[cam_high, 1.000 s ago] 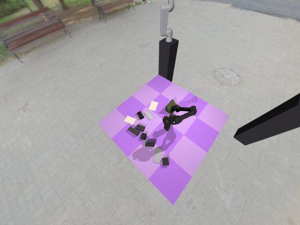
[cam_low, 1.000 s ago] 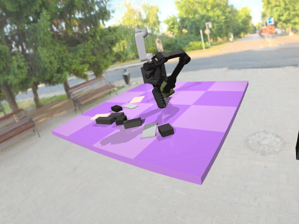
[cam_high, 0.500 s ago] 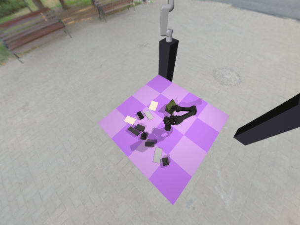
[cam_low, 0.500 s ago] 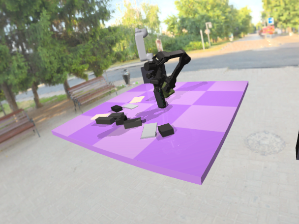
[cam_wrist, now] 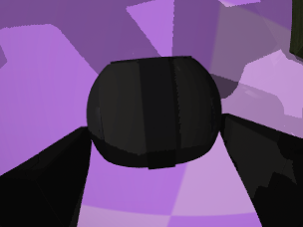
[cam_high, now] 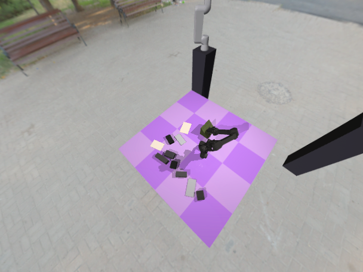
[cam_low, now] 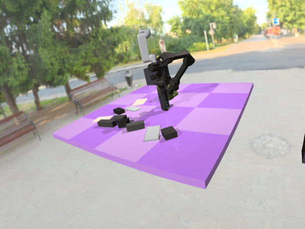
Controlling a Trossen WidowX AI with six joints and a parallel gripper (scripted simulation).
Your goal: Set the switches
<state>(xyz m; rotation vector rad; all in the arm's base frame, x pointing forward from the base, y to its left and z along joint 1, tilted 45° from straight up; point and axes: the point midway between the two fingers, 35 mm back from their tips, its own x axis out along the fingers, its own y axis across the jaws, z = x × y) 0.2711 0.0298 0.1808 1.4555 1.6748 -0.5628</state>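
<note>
Evidently the checkered counter (cam_low: 213, 120) carries a scatter of dark modules (cam_low: 135, 125), well apart from the arm (cam_low: 184, 65) at its middle. The controller unit (cam_low: 164, 100) stands on end there, lower end at or just above the counter. The hand (cam_low: 162, 88) appears to be grasping it, fingers spread wide. This looks like the label-reading step; next, the unit must be lowered flat onto its base.
</note>
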